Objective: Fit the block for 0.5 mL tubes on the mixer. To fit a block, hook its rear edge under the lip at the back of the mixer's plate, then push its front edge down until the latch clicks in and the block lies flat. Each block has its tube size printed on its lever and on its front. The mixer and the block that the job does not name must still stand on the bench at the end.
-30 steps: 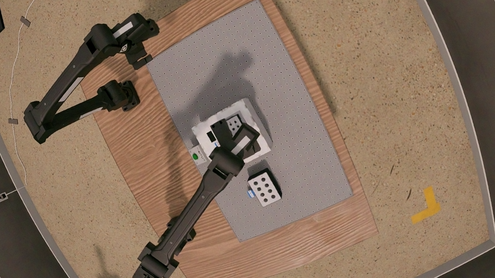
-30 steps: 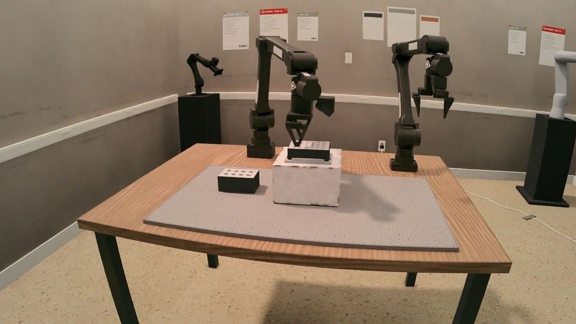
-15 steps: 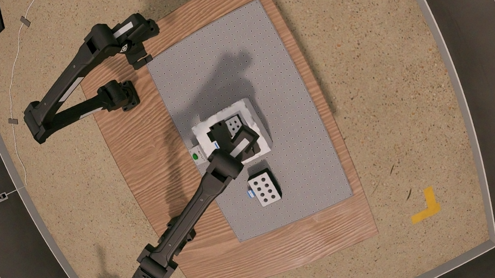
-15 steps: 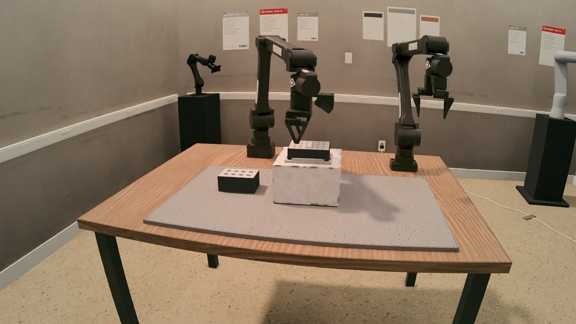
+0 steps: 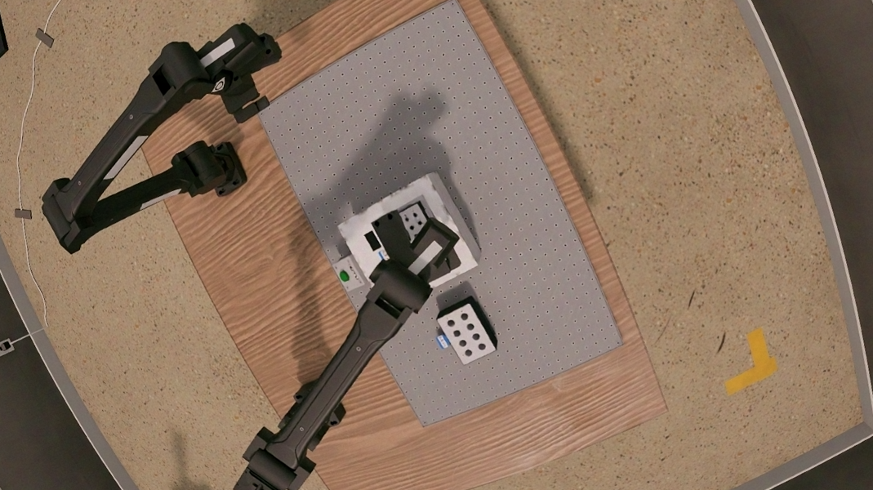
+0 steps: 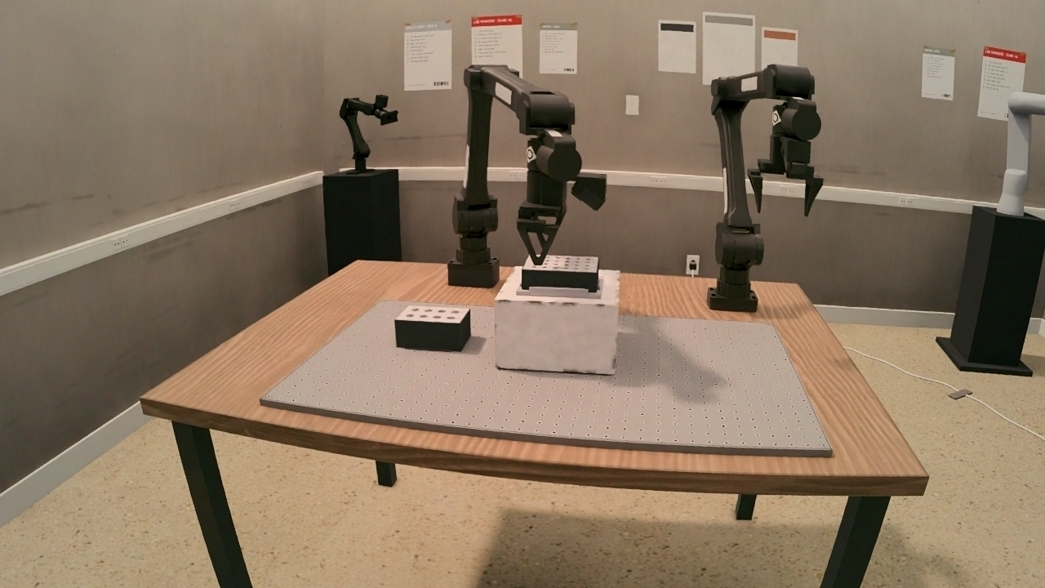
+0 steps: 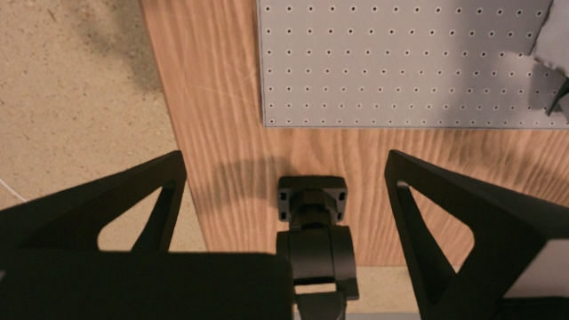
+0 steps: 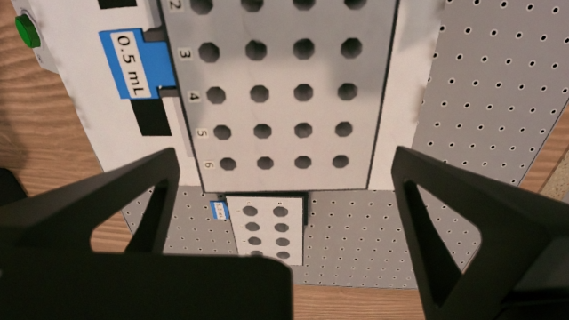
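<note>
The 0.5 mL block [image 6: 561,278] [image 8: 282,111] sits on top of the white mixer [image 5: 361,231] [image 6: 555,336] [image 8: 405,111]. It looks about level; whether it is latched I cannot tell. Its blue lever [image 8: 160,62] reads 0.5 mL. My right gripper [image 6: 539,259] [image 8: 285,158] is open and empty, with its fingertips just above the block's end nearest the other block. My left gripper [image 6: 781,213] [image 7: 285,161] is open and empty, high at the far side from the block. The other block [image 5: 473,342] [image 6: 432,335] [image 8: 267,218] has larger holes and stands beside the mixer; its label is too small to read.
The perforated grey board [image 5: 540,270] [image 6: 350,387] [image 7: 369,62] lies under the mixer and the other block. A green button [image 5: 344,276] [image 8: 28,31] is on the mixer's front side. The right arm covers part of the mixer in the top view.
</note>
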You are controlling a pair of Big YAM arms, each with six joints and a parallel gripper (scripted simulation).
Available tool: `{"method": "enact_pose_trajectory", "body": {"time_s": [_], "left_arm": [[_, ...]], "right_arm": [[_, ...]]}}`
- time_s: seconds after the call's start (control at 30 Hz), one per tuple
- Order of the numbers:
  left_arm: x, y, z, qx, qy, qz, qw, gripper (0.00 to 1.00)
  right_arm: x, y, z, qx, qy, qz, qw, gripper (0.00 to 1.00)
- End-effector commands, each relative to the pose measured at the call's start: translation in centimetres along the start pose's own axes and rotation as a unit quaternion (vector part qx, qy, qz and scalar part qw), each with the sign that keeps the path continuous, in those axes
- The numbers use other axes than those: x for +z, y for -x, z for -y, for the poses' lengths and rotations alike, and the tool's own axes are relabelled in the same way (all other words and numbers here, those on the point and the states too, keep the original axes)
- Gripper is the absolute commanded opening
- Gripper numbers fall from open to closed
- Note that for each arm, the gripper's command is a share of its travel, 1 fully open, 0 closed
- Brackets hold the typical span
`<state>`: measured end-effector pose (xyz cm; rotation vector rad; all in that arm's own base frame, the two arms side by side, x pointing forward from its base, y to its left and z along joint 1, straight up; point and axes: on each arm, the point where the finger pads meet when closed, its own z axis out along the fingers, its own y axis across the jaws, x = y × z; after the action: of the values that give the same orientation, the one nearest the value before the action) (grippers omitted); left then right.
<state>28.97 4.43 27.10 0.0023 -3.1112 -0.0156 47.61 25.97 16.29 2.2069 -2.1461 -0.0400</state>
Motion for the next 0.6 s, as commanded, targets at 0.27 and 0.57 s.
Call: {"method": "enact_pose_trajectory", "body": {"time_s": [0.27,0.57], "left_arm": [[-1.7,1.8,0.1,0.003,0.003,0.025,1.000,1.00],[-1.5,1.7,0.1,0.003,0.003,0.023,1.000,1.00]], "right_arm": [[-6.4,1.0,0.3,-0.010,-0.039,0.020,0.999,1.00],[-7.0,0.1,0.8,-0.002,-0.035,0.018,0.999,1.00]]}}
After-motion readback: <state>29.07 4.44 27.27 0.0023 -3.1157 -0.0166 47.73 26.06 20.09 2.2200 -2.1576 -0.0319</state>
